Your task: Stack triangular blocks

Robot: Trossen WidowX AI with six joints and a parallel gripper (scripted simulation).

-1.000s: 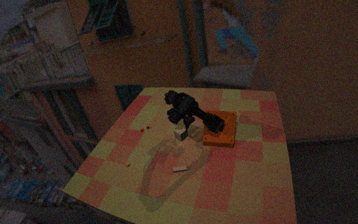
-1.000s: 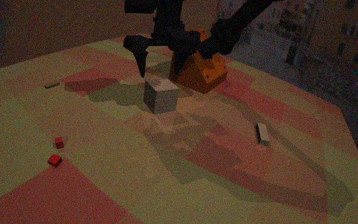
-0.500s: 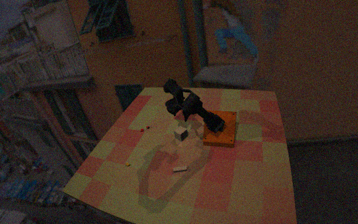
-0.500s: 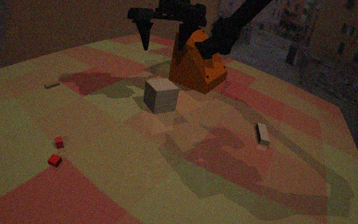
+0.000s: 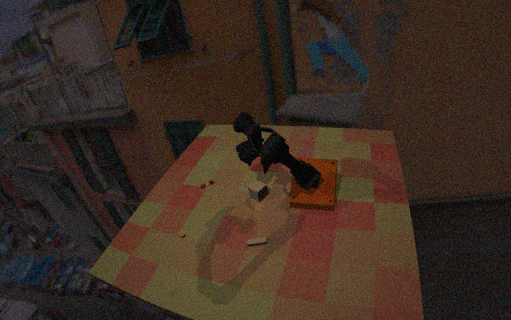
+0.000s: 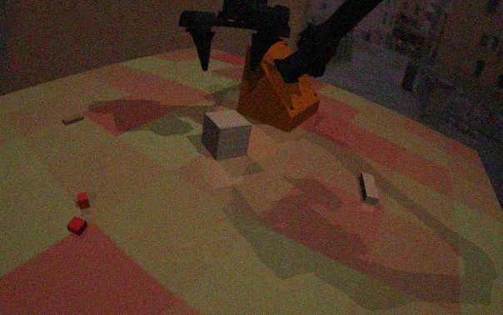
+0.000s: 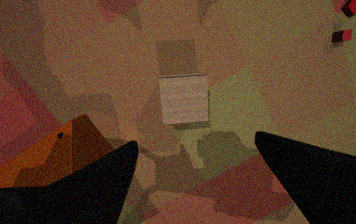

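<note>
The checkered tabletop carried the square block, which sat near its middle, at about seven o'clock of the orange arm base, apparently assembled with a level top. Above it at twelve o'clock hung the fingers, spread wide and gripping nothing, clear of the block, likely because the placing looked done.

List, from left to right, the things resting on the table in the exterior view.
Small tan stick → two red cubes → pale square block → orange robot base → flat white bar.
</note>
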